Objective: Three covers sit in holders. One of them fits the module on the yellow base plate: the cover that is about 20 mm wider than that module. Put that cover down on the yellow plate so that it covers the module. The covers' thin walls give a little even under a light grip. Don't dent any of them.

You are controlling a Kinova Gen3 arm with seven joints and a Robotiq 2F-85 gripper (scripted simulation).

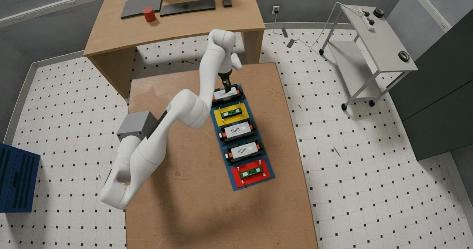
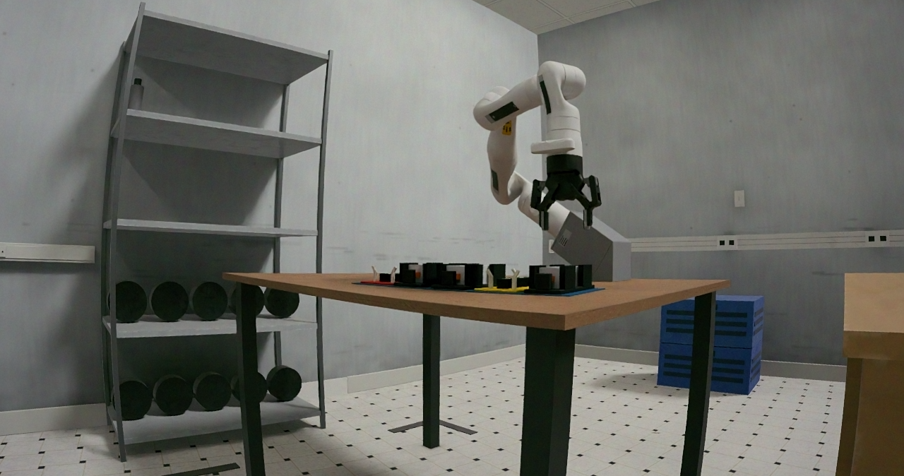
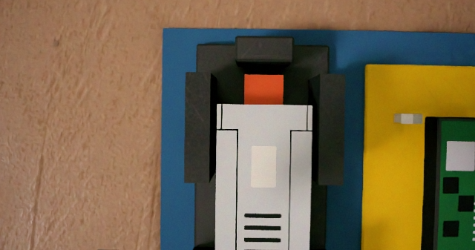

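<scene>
A blue mat (image 1: 269,171) (image 3: 174,131) on the table carries a row of parts. The yellow plate (image 1: 245,107) (image 3: 393,168) (image 2: 502,289) holds a green module (image 1: 230,112) (image 3: 456,191). The far white cover (image 1: 223,94) (image 3: 263,168) sits in a dark holder (image 3: 200,131) with an orange tab (image 3: 263,89) at its end. A middle cover (image 1: 238,129) and a near cover (image 1: 244,150) sit in their own holders. My gripper (image 1: 227,88) (image 2: 566,223) is open and empty. It hangs above the far cover, well clear of it. Its fingers do not show in the wrist view.
A red plate (image 1: 236,176) with a second green module (image 1: 251,172) lies at the mat's near end. My grey base box (image 1: 135,125) stands at the table's left side. A wooden desk (image 1: 165,22), a grey cart (image 1: 380,45), a shelf (image 2: 208,220) and a blue crate (image 2: 710,340) stand around the table.
</scene>
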